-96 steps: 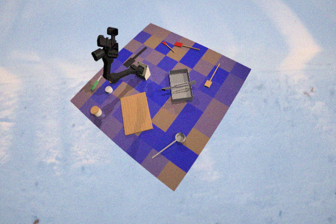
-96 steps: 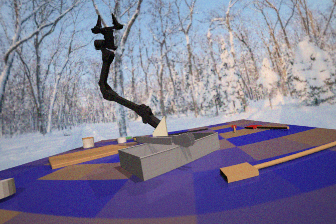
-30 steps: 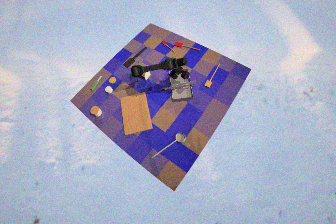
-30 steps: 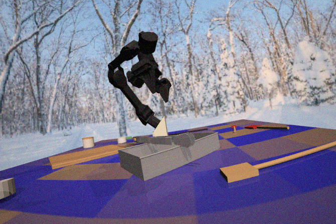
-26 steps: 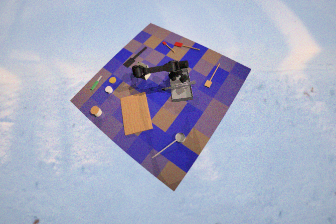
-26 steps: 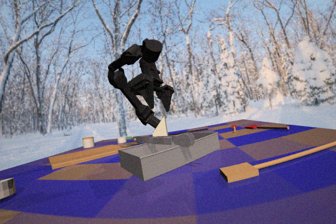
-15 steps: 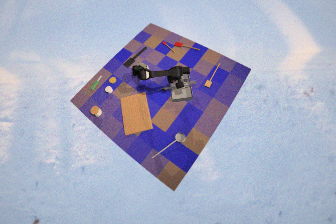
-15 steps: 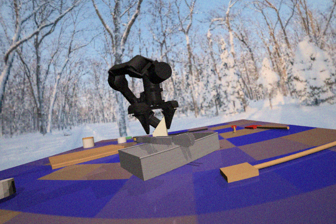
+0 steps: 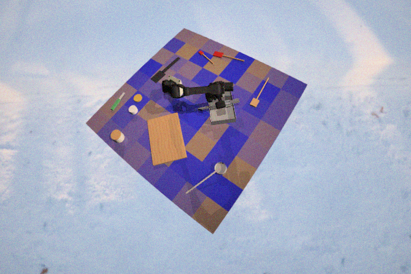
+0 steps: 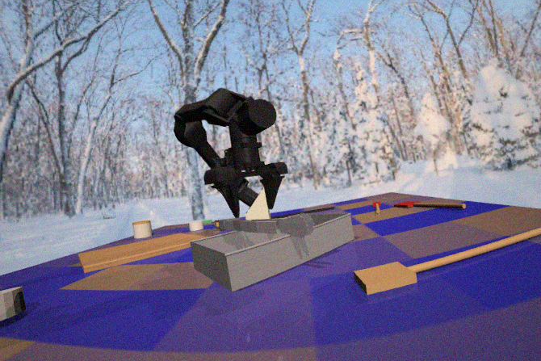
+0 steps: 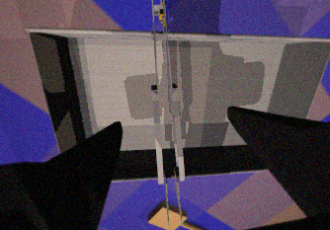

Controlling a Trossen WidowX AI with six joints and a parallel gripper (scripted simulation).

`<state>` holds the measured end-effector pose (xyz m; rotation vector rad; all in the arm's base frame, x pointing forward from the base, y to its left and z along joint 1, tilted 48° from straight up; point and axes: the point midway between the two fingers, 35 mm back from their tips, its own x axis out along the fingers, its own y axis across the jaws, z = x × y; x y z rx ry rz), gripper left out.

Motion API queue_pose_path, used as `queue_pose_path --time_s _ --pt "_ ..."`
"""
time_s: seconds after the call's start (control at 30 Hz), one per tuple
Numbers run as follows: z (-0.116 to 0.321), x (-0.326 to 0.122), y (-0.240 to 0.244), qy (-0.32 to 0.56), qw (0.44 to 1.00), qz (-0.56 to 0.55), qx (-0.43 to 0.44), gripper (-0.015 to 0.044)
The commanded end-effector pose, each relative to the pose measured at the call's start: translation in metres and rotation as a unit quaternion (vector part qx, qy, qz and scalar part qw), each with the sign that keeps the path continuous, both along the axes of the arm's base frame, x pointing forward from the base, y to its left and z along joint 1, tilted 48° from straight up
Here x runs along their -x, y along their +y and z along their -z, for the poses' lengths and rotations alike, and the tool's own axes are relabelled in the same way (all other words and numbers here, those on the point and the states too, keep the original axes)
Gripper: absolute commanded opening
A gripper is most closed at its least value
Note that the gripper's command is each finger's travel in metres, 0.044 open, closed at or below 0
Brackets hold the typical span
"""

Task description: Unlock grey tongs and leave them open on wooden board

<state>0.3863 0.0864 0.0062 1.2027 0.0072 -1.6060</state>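
Observation:
The grey tongs (image 9: 234,100) (image 10: 295,224) (image 11: 160,163) rest across the roasting tin (image 9: 223,122) (image 10: 270,262) (image 11: 104,64), their arms close together and their ends past both long walls. A small yellow part shows near their far end in the wrist view. My gripper (image 10: 253,212) (image 11: 175,118) is open and empty, pointing down above the tin. In the wrist view its fingers stand on either side of the tongs, well apart from them. In the top view the arm hides part of the tongs. The wooden board (image 9: 167,138) (image 10: 135,250) lies flat, with nothing on it.
A wooden turner (image 9: 254,102) (image 10: 385,278) (image 11: 167,217) lies beyond the tin. A ladle (image 9: 220,168) lies at the near side. A lidded jar (image 9: 118,136) (image 10: 142,228) and a white pot (image 9: 132,110) stand beyond the board. Red-headed tools (image 9: 218,54) and a black spatula (image 9: 158,76) lie at the back.

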Motion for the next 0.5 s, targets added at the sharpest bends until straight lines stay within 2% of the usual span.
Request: queue_pose_path --time_s 0.0,0.47 --pt "0.002 -0.002 -0.003 -0.002 1.0 -0.001 0.001 0.044" --pt "0.018 -0.006 -0.02 -0.002 1.0 -0.002 0.001 0.044"
